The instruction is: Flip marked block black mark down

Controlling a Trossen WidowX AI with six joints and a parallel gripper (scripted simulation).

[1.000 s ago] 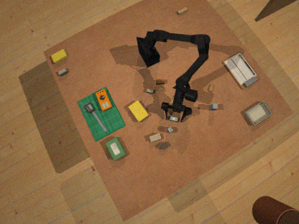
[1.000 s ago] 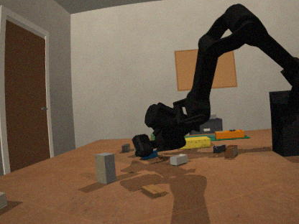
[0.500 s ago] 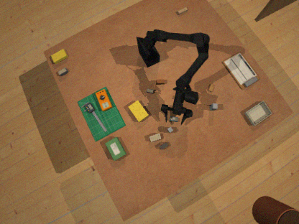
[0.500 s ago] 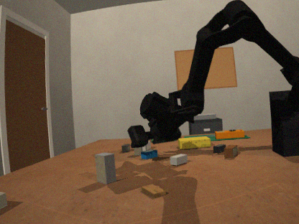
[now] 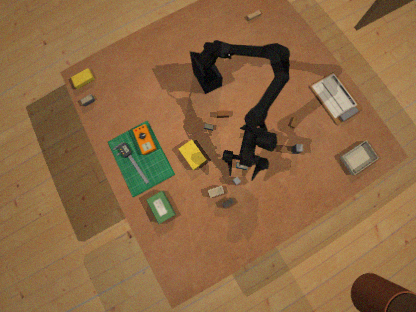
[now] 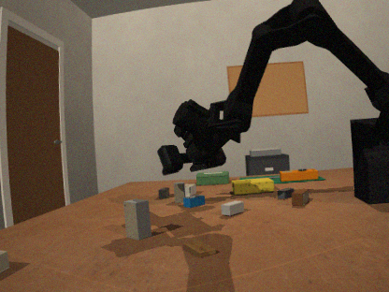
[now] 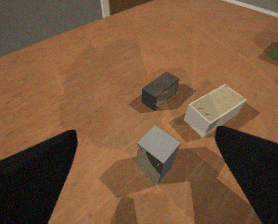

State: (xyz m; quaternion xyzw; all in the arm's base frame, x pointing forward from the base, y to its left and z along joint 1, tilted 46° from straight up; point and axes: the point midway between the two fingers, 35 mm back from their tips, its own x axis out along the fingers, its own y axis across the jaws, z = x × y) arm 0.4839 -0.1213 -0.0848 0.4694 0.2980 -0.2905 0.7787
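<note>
Gripper [image 6: 187,159] wide open, nothing in it, hanging above the table [image 6: 304,251] near the middle, off the surface. Wrist view: both dark fingers at the lower corners, well apart. Between them an upright grey block [image 7: 158,152]; beyond it a dark grey block [image 7: 160,90] and a cream block [image 7: 215,109], both lying flat, toward the table's near edge in the top view. Marked block is the blue one [image 6: 194,200], lying flat on the table just under the gripper in the exterior view, beside the upright grey block; mark not visible there. In the top view it is hidden under the gripper. Yellow block [image 5: 192,154] left of the gripper; green cutting mat [image 5: 141,159] toward the left edge.
</note>
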